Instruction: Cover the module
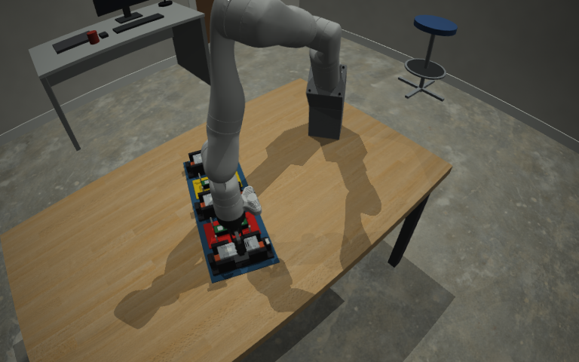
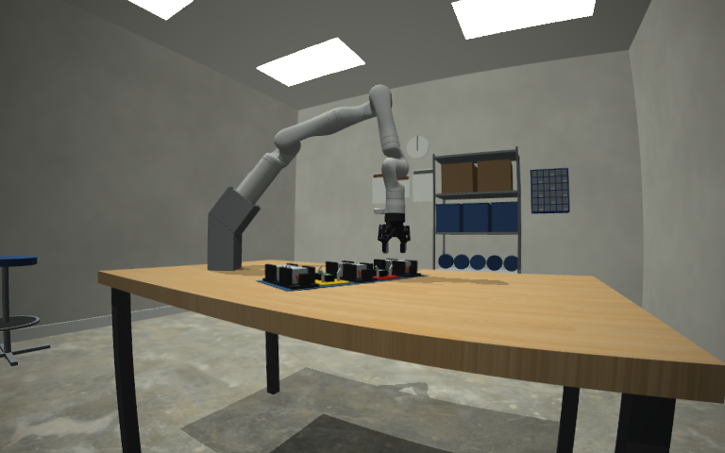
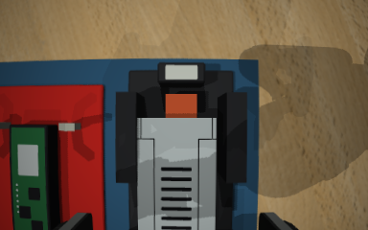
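Top cam: high, angled down over the whole surface (image 1: 350, 179), wide. Exterior: low, near surface-edge height, side-on from far off, facing the shelf rack (image 2: 517, 208) on the back wall. Wrist: straight down, close. All three share the blue mat (image 1: 268, 247) (image 2: 288, 287) (image 3: 110, 72).
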Robot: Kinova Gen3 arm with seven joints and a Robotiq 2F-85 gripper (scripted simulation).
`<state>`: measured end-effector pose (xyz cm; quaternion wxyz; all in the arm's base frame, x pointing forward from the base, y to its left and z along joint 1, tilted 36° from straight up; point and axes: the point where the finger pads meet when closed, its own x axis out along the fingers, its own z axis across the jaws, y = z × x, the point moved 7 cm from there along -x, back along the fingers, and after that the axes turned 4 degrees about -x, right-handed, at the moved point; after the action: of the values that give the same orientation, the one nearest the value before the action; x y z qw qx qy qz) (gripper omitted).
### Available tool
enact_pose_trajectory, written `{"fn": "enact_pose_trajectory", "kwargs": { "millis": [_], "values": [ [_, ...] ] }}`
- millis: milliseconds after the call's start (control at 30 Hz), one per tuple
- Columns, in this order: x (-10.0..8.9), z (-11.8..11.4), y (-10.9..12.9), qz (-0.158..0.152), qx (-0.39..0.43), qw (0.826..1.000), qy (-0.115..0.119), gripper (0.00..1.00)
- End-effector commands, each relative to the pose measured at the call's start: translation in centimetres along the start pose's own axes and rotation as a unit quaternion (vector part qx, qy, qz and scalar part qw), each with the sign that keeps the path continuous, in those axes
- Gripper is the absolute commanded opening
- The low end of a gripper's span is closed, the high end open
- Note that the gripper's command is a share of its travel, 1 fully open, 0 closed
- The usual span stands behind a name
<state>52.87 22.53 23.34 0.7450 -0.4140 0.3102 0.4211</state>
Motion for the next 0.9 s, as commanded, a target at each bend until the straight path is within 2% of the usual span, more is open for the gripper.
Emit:
{"fn": "enact_pose_trajectory", "kwargs": {
  "millis": [0, 200, 867],
  "values": [
    [0.3, 0.16, -0.13, -0.002, 0.0, 1.0, -0.002, 1.0],
    [0.96, 0.3, -0.18, -0.003, 0.001, 1.0, -0.003, 1.0],
    [0.96, 0.3, -0.18, -0.003, 0.001, 1.0, -0.003, 1.0]
  ]
}}
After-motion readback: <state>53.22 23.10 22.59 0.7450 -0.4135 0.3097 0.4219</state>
